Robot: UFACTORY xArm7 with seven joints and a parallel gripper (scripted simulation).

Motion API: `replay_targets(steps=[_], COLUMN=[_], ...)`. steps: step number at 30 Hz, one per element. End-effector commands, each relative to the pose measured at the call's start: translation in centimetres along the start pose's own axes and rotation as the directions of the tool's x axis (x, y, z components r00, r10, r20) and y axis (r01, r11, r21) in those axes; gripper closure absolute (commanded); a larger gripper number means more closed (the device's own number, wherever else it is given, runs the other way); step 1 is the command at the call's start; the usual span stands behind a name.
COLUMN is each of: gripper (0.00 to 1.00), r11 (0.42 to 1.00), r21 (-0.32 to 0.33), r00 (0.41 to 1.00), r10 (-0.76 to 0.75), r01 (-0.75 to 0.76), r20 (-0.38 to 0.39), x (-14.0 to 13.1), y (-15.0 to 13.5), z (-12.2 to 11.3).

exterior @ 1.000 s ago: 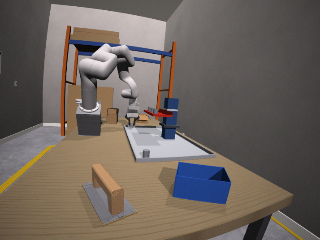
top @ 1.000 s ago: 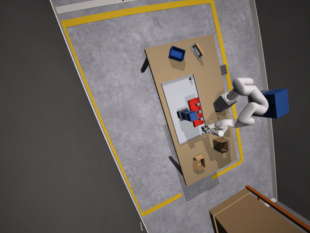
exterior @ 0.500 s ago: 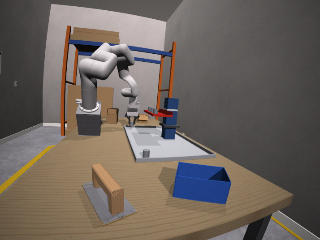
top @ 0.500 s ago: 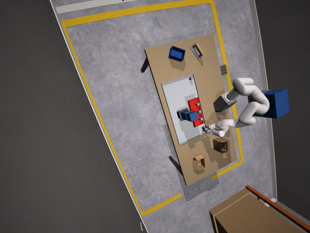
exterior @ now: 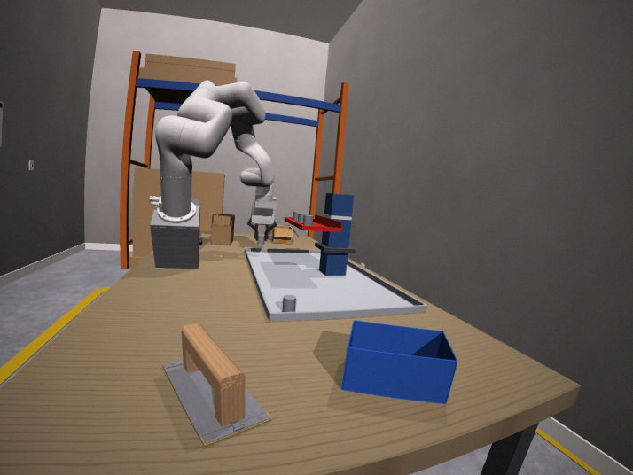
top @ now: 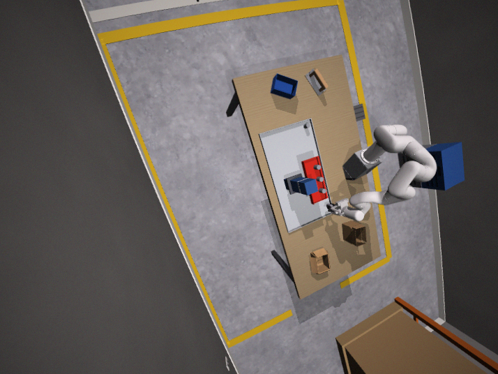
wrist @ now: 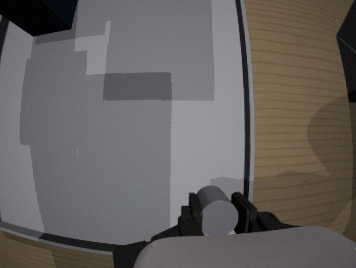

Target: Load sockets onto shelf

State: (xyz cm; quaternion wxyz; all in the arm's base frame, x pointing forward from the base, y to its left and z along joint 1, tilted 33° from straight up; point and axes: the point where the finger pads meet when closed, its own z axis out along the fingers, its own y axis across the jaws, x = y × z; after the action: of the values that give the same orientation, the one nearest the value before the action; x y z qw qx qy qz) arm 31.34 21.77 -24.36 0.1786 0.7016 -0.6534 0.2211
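The red shelf [top: 314, 177] hangs on the blue post [exterior: 335, 232] at the white band [exterior: 338, 217]. Three grey sockets [top: 320, 178] stand on it, inside its rim; they also show in the exterior view [exterior: 302, 217]. My gripper [wrist: 213, 207] is shut on a fourth grey socket [wrist: 215, 214] and holds it above the grey tray's corner nearest the arm [top: 332, 208], off to the side of the shelf and lower than it [exterior: 261, 236]. A fifth socket [exterior: 289, 302] [top: 307, 125] stands at the tray's opposite corner.
The grey tray [top: 293, 173] has a low dark rim. A blue bin [exterior: 399, 361] and a wooden handle on a plate [exterior: 214, 372] sit on the table end opposite the arm. Two cardboard boxes [top: 354, 233] [top: 319, 260] stand beyond the tray. The arm's grey base [top: 356, 165] stands beside the tray.
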Motion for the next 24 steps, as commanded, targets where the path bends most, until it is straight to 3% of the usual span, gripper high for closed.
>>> replay_targets(steps=[1,24], gripper=[1.00,1.00], r11=[1.000,1.000], r21=[0.002,0.002], r00=[1.000,1.000], r10=[0.000,0.000], r01=[0.000,0.000], r20=[0.003,0.003], x=[-0.12,-0.12], y=[-0.08,0.11], z=[-0.76,-1.30])
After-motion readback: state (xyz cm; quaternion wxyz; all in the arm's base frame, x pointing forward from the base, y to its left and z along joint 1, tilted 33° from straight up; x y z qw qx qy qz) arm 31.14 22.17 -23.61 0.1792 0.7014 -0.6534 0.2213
